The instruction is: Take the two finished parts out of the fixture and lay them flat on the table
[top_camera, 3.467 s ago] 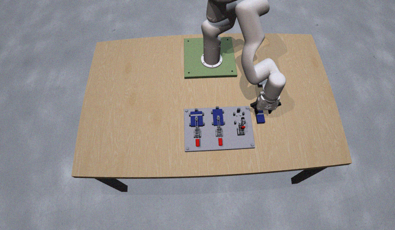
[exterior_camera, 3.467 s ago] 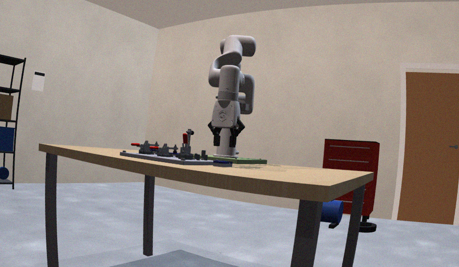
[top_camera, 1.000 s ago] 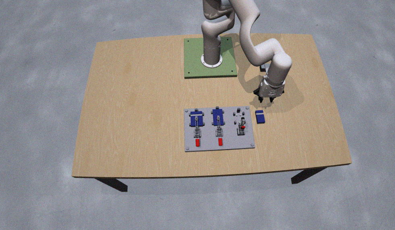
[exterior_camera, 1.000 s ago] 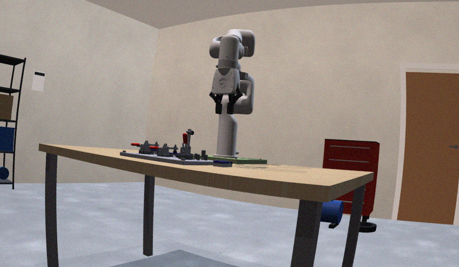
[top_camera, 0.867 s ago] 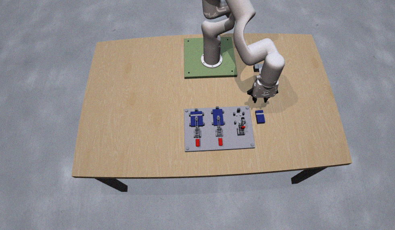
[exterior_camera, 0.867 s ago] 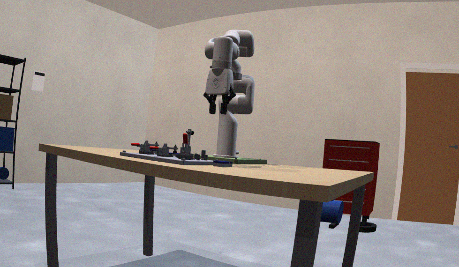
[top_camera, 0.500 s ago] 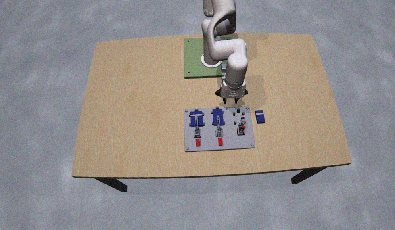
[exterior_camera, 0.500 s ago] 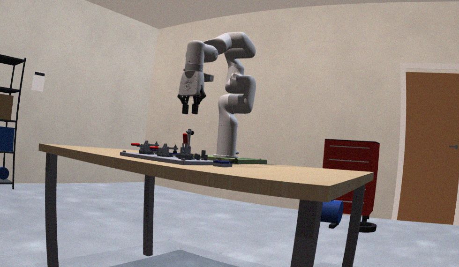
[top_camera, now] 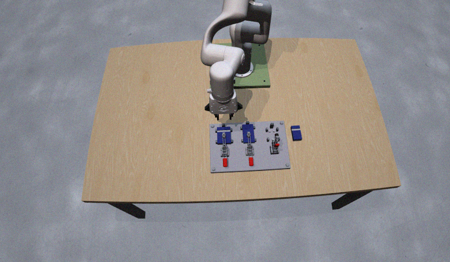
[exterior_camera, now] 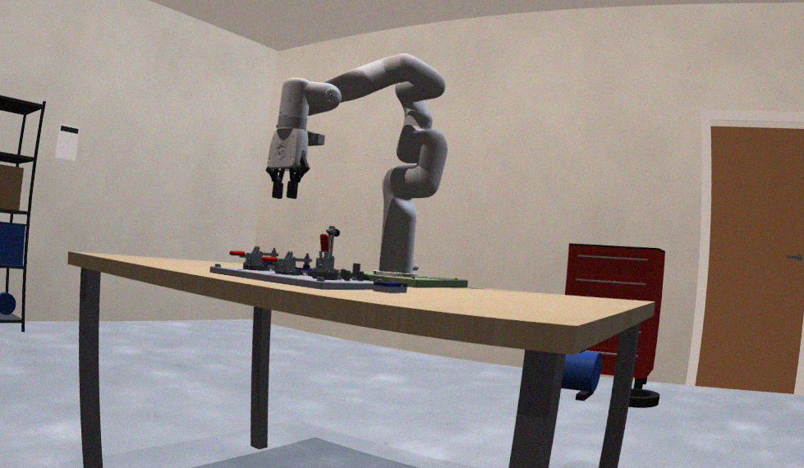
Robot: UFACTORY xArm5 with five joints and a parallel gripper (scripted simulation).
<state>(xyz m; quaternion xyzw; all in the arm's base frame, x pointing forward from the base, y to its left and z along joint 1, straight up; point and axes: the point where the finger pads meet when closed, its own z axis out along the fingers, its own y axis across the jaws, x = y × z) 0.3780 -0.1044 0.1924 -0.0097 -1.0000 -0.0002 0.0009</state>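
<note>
Jaws apart (empty), arm (exterior_camera: 387,72) arched, high above fixture (top_camera: 216,162)

This looks like a workshop. A red tool chest (exterior_camera: 613,291) with drawers stands by the back wall, near a brown door (exterior_camera: 753,255). A black metal shelf rack (exterior_camera: 32,174) at the side holds boxes. The floor is plain grey and the walls are bare. A white robot arm (exterior_camera: 404,191) is bolted to a wooden desk (exterior_camera: 480,325). On the desk lies a grey metal plate (top_camera: 216,162) with little clamps that have red handles.
</note>
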